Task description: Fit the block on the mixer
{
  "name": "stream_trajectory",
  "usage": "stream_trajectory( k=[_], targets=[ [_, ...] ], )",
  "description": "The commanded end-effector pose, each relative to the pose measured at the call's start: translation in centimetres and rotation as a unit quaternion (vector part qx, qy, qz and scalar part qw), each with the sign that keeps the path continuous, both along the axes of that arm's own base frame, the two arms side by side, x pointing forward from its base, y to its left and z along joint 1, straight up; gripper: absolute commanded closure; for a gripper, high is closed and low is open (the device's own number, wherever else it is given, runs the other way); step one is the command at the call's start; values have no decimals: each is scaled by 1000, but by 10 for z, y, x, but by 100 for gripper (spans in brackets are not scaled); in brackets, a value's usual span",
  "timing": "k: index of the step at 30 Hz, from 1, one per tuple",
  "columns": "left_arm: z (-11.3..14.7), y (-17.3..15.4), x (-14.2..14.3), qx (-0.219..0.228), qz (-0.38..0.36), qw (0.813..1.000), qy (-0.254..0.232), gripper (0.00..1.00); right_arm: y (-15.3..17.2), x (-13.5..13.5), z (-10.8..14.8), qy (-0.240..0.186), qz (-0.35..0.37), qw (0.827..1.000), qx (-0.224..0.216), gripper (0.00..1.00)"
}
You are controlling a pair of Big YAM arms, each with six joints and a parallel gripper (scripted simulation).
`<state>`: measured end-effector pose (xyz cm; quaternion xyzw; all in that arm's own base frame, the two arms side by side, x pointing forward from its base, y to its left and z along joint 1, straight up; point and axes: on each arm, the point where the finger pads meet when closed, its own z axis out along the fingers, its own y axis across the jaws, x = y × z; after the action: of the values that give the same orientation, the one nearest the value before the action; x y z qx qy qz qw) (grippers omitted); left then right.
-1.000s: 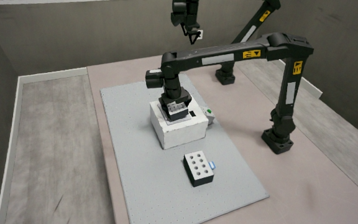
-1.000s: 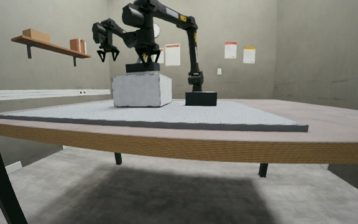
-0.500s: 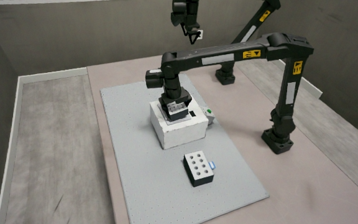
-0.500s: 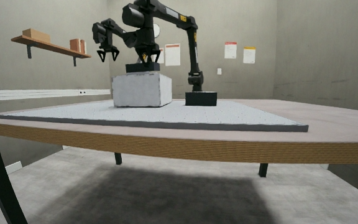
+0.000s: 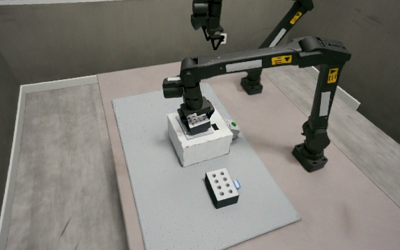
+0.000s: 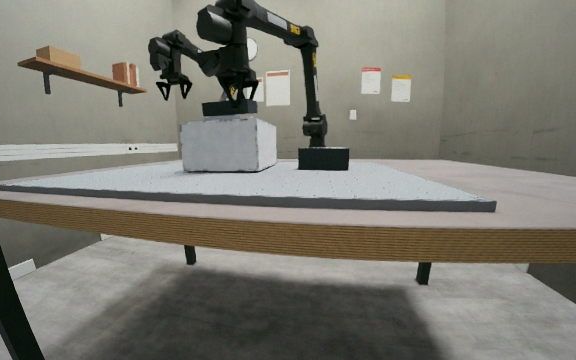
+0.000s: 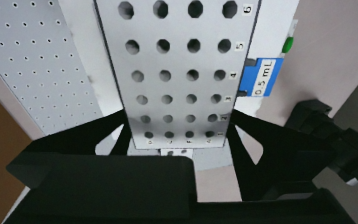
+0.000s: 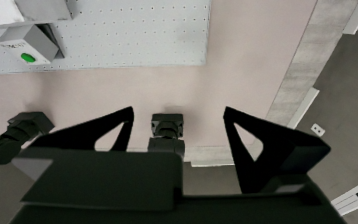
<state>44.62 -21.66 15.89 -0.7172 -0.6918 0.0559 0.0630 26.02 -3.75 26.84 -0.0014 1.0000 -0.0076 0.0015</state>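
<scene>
On the lever (image 7: 261, 77), only the left wrist view shows "0.5 mL".
</scene>
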Motion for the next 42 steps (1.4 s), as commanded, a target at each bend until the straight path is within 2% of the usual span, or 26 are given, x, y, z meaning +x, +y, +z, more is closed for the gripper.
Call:
stream_trajectory(
  k=[1, 6, 16, 27, 42],
  targets=[
    [53, -17, 23, -29, -8, 998, -56, 100, 1, 13, 14, -24, -2, 1000, -2, 0],
    [43, -19, 28, -28, -8, 998, -55, 100, 0, 17, 21, -34, -2, 999, -3, 0],
    [39, -19, 28, -27, -7, 998, -51, 100, 0, 19, 24, -38, -2, 999, -4, 0],
    [62, -17, 25, -36, -6, 997, -71, 100, 0, 22, 29, -43, -1, 999, -5, 0],
    [66, -16, 24, -37, -5, 997, -74, 100, 0, 22, 28, -43, -1, 999, -5, 0]
  ],
)
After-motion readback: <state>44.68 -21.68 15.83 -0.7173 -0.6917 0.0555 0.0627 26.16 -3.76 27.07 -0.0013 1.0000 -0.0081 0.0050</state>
